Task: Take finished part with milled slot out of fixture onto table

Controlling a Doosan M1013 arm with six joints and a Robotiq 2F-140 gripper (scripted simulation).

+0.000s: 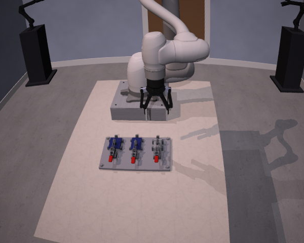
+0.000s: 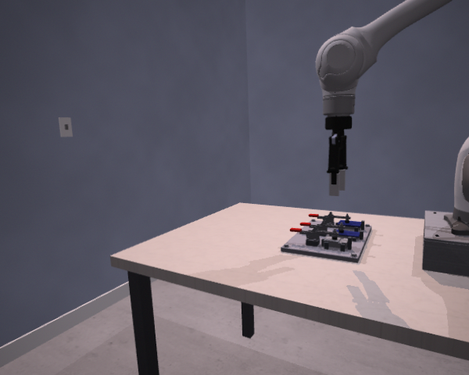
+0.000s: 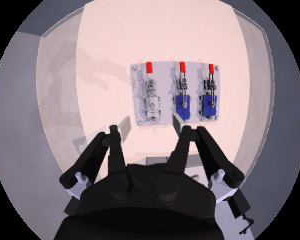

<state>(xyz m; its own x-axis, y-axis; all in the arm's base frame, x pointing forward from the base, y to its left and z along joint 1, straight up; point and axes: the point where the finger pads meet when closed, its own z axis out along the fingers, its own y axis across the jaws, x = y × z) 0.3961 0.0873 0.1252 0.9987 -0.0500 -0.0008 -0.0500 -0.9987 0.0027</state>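
A grey fixture plate (image 1: 137, 151) lies on the table with three nests, each under a toggle clamp with a red handle. Two blue blanks (image 1: 114, 143) (image 1: 135, 143) sit in the left and middle nests. The grey finished part (image 1: 155, 144) sits in the right nest under its clamp (image 1: 156, 154). In the wrist view the grey part (image 3: 149, 103) is on the left and the blue blanks (image 3: 182, 104) (image 3: 210, 103) on the right. My gripper (image 1: 155, 111) is open and empty, high above the table behind the fixture; it also shows in the side view (image 2: 336, 186) and the wrist view (image 3: 152, 128).
The arm's grey base block (image 1: 139, 104) stands on the table behind the fixture. Two black pedestals (image 1: 37, 53) (image 1: 291, 58) stand on the floor at the far left and right. The table's front edge (image 2: 291, 306) shows in the side view.
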